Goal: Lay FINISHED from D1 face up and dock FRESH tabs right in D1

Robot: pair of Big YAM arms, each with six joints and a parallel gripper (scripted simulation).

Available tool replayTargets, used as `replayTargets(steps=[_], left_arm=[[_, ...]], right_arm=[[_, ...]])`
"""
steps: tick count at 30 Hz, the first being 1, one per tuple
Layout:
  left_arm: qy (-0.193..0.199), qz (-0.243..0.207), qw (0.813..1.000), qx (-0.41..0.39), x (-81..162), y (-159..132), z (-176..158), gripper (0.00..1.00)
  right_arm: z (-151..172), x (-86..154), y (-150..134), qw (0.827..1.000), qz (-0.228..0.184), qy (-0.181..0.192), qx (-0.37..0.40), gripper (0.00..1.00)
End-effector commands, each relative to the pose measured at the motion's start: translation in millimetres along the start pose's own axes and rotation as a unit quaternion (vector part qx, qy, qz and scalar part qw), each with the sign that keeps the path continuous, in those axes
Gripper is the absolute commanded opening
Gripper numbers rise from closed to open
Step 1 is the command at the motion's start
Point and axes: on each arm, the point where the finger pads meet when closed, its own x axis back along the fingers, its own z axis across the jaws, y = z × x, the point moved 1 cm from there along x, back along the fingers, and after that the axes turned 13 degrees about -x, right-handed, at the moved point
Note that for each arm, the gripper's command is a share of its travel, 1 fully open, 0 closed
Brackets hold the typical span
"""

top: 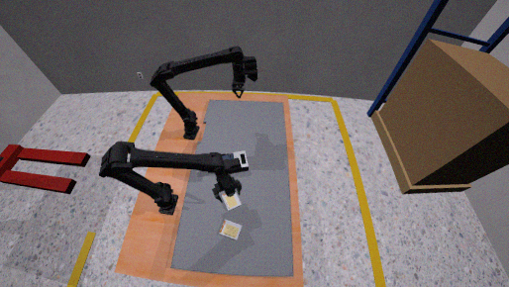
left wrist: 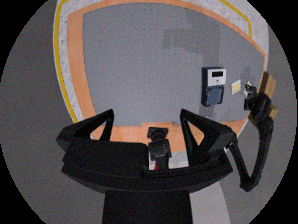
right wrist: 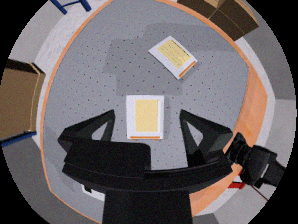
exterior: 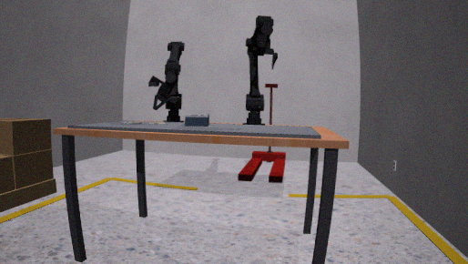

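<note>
Two cream-faced cassettes lie flat on the grey mat. One cassette (right wrist: pixel 147 117) lies directly below my right gripper (right wrist: pixel 147 113), whose fingers stand wide apart on either side of it and above it. It also shows in the top view (top: pixel 231 200) under the gripper (top: pixel 228 190). The other cassette (top: pixel 231 230) (right wrist: pixel 173 56) lies apart, nearer the mat's end. I cannot read which is FRESH or FINISHED. The dock D1 (top: pixel 241 159) (left wrist: pixel 214 86) stands beside the right wrist. My left gripper (top: pixel 238 92) (left wrist: pixel 146 112) is open and empty, raised high over the far end.
The grey mat (top: pixel 238 183) lies on the orange table top. Cardboard boxes (top: pixel 446 114) on a blue rack stand off the table. A red pallet jack (top: pixel 40 168) stands on the floor behind the arm bases.
</note>
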Motion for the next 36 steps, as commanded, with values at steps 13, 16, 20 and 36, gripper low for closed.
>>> replayTargets(steps=[13,16,20,36], left_arm=[[0.007,-0.019,1.0,-0.005,20.1,4.8,2.2,1.0],[0.007,-0.019,1.0,-0.005,20.1,4.8,2.2,1.0],[0.007,-0.019,1.0,-0.005,20.1,4.8,2.2,1.0],[0.007,-0.019,1.0,-0.005,20.1,4.8,2.2,1.0]], right_arm=[[2.1,-4.4,-2.8,1.0,-0.001,0.008,-0.007,0.98],[2.1,-4.4,-2.8,1.0,-0.001,0.008,-0.007,0.98],[1.8,-6.6,-4.3,1.0,-0.002,0.007,-0.009,0.98],[1.1,-11.0,-7.2,1.0,-0.002,0.007,-0.009,0.98]])
